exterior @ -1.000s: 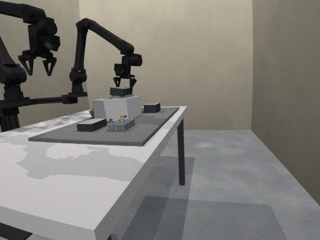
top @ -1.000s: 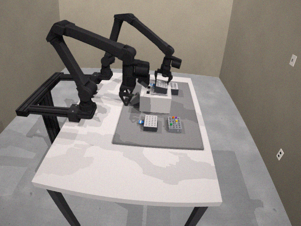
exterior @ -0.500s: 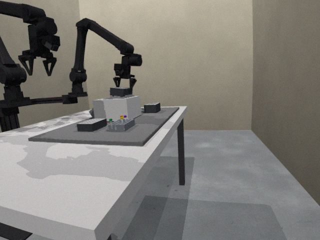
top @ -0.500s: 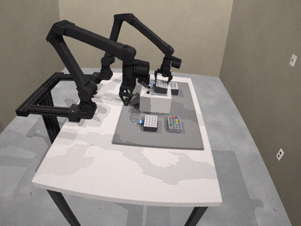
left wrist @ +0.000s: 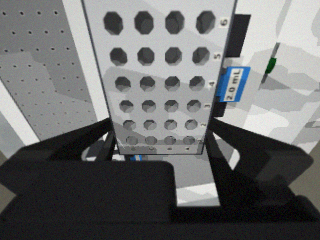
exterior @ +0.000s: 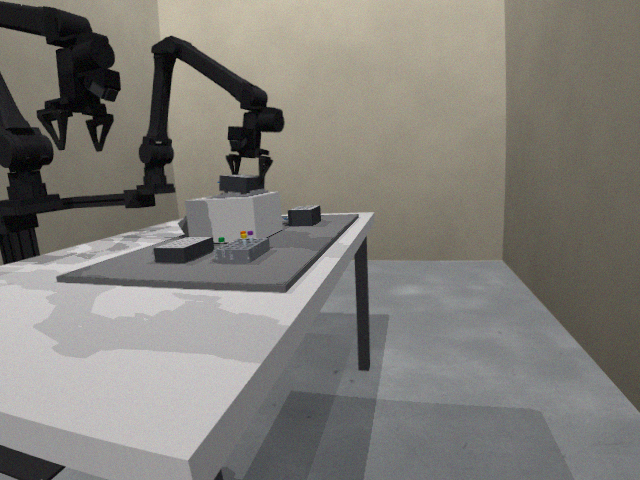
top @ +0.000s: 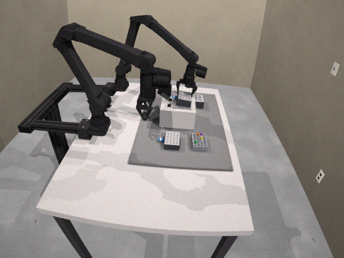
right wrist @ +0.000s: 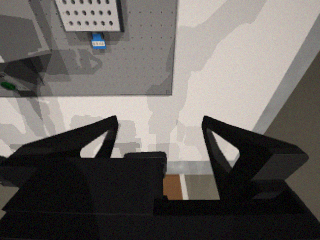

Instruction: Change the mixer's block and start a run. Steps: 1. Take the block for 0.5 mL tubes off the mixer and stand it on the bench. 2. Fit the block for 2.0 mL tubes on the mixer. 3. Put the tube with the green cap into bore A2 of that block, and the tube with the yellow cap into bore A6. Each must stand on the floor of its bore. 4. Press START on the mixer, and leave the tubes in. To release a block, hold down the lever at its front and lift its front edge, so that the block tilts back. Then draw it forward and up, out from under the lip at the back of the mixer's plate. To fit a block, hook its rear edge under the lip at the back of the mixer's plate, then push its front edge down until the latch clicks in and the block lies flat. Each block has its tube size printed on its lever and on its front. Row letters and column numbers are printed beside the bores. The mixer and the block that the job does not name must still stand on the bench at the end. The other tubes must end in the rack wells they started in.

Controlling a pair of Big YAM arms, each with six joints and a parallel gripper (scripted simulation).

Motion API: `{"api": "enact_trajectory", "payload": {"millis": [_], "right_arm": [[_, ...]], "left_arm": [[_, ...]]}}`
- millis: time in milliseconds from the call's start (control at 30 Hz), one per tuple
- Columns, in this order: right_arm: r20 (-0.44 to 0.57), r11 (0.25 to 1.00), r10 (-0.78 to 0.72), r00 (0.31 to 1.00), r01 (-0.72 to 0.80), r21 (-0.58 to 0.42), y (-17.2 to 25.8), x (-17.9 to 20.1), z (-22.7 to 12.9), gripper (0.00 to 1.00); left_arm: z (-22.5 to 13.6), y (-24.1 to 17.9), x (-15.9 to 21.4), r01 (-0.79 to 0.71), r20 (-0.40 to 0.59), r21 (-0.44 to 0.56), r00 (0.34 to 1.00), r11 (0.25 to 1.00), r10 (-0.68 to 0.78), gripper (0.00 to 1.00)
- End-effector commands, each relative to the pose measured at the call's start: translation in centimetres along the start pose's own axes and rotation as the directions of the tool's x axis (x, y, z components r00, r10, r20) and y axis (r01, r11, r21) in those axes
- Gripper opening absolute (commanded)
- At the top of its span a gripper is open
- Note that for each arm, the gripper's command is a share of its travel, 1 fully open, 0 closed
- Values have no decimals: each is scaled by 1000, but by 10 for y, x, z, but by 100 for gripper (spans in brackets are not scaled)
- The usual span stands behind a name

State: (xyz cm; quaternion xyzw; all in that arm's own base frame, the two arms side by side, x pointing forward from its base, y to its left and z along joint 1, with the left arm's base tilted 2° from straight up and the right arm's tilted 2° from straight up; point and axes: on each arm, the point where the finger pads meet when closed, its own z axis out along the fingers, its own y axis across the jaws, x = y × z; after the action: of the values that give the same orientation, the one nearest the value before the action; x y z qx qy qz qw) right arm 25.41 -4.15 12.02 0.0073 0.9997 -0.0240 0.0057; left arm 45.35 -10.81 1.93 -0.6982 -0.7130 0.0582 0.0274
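My left gripper (top: 185, 94) (exterior: 249, 178) (left wrist: 160, 120) is shut on the 2.0 mL block (top: 184, 100) (exterior: 240, 183) (left wrist: 159, 70) across its sides. Its blue lever (left wrist: 233, 84) reads "2.0 mL". The block is over the plate on top of the white mixer (top: 177, 119) (exterior: 227, 219); I cannot tell whether it touches the plate or is hooked under the lip. My right gripper (top: 144, 115) (exterior: 80, 149) (right wrist: 159, 120) is open and empty, in the air beside the mixer's front. The green-capped tube (top: 195, 142) (exterior: 221, 239) and yellow-capped tube (top: 201, 137) (exterior: 244, 232) stand in the rack (top: 199, 149) (exterior: 232, 256).
Another block (top: 172, 138) (exterior: 183, 249) (right wrist: 90, 15) stands on the grey mat (top: 155, 158) (exterior: 155, 273) near the rack; its print is unreadable. A further block (top: 199, 100) (exterior: 303, 215) stands beyond the mixer. Orange and purple caps show in the rack. A green button (left wrist: 271, 65) (right wrist: 7, 86) is on the mixer's front.
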Motion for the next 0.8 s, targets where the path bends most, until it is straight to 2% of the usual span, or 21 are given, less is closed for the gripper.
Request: {"api": "enact_trajectory", "payload": {"millis": [0, 467, 767], "right_arm": [[45, 1000, -9, 999, 9, 5, -2, -12, -13, 100], [12, 1000, -10, 1000, 10, 1, 0, 0, -1, 100], [36, 1000, -9, 999, 9, 4, -1, -9, -10, 100]], "left_arm": [[-16, 16, -20, -41, 53, -74, 998, 996, 45, 0], [-14, 13, -16, -41, 51, -64, 998, 997, 44, 0], [-12, 12, -13, -41, 48, -58, 998, 998, 43, 0]]}}
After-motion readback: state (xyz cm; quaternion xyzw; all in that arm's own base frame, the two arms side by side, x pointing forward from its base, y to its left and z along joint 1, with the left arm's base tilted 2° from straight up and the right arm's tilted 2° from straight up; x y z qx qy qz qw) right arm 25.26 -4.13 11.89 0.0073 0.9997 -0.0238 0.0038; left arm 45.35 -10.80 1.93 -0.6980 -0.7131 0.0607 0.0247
